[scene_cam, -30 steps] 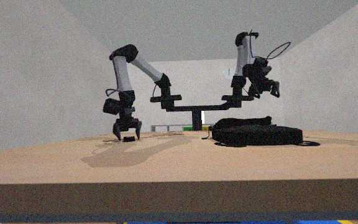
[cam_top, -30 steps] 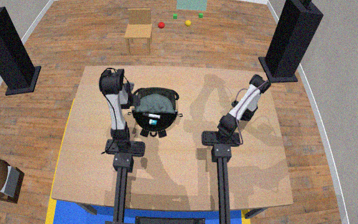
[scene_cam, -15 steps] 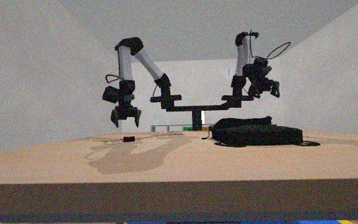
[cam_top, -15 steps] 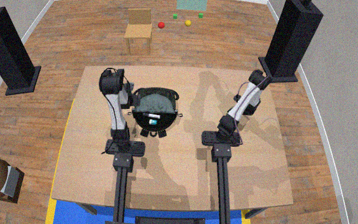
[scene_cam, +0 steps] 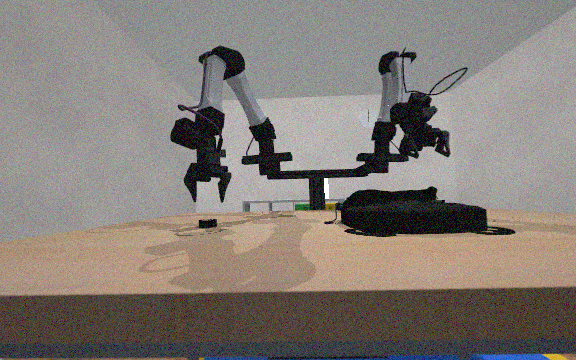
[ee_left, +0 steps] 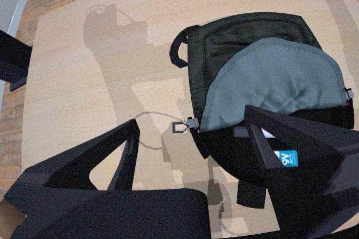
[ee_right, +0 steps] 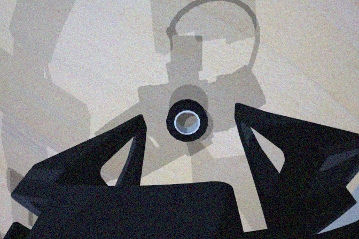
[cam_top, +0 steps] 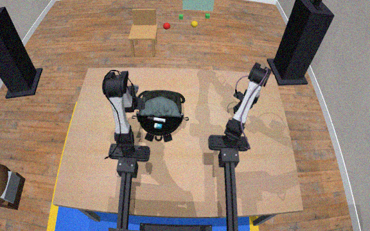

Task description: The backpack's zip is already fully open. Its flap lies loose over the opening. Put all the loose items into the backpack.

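Top-view clock: left gripper (cam_top: pixel 140 104) (scene_cam: pixel 430 152) (ee_left: pixel 190 114) at backpack's 9 o'clock, fingers apart, nothing held. Backpack (cam_top: pixel 142 126) (scene_cam: pixel 413 217) (ee_left: pixel 197 86) flat on table, long axis 12–6, open end at 6; 9V battery (cam_top: pixel 158 126) (ee_left: pixel 291 158) inside. Right gripper (cam_top: pixel 237 107) (scene_cam: pixel 209 200) (ee_right: pixel 189 110) at backpack's 3, pointing down, fingers apart, empty. Black ring (scene_cam: pixel 207 223) (ee_right: pixel 172 121) on table just below it, lying flat, hole axis vertical.
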Tool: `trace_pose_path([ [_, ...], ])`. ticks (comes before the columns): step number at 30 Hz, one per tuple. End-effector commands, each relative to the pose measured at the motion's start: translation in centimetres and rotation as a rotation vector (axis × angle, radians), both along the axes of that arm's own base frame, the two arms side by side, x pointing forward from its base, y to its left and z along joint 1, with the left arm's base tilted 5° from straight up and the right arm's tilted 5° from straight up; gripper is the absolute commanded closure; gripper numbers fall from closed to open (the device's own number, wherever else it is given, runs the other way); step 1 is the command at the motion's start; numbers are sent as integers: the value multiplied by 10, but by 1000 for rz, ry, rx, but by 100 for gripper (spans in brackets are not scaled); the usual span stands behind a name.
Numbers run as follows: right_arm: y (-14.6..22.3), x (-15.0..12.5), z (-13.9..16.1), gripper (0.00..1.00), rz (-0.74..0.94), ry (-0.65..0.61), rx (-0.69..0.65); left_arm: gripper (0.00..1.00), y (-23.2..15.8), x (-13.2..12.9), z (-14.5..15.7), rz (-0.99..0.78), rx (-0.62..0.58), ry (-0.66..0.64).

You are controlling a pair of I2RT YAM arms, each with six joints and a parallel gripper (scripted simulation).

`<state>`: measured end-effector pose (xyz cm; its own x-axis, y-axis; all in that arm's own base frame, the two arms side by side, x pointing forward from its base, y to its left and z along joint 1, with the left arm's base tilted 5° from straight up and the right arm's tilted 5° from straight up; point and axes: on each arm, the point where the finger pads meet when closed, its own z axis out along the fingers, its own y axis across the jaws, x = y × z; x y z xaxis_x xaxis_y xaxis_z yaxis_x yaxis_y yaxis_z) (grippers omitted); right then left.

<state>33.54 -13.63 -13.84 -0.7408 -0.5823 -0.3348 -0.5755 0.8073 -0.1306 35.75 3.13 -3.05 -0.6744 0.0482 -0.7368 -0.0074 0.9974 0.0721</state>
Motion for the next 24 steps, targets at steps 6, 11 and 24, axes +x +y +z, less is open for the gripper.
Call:
trace_pose_path([
  [6, -17, -26, -11, 24, -84, 147, -32, 10, -1, 4, 7, -12, -1, -24],
  [11, -12, -24, -11, 24, -70, 147, -33, 10, -1, 4, 7, -12, -1, -24],
  [24, -14, -15, -45, 24, -70, 128, -43, 10, -1, 4, 7, -12, -1, -24],
])
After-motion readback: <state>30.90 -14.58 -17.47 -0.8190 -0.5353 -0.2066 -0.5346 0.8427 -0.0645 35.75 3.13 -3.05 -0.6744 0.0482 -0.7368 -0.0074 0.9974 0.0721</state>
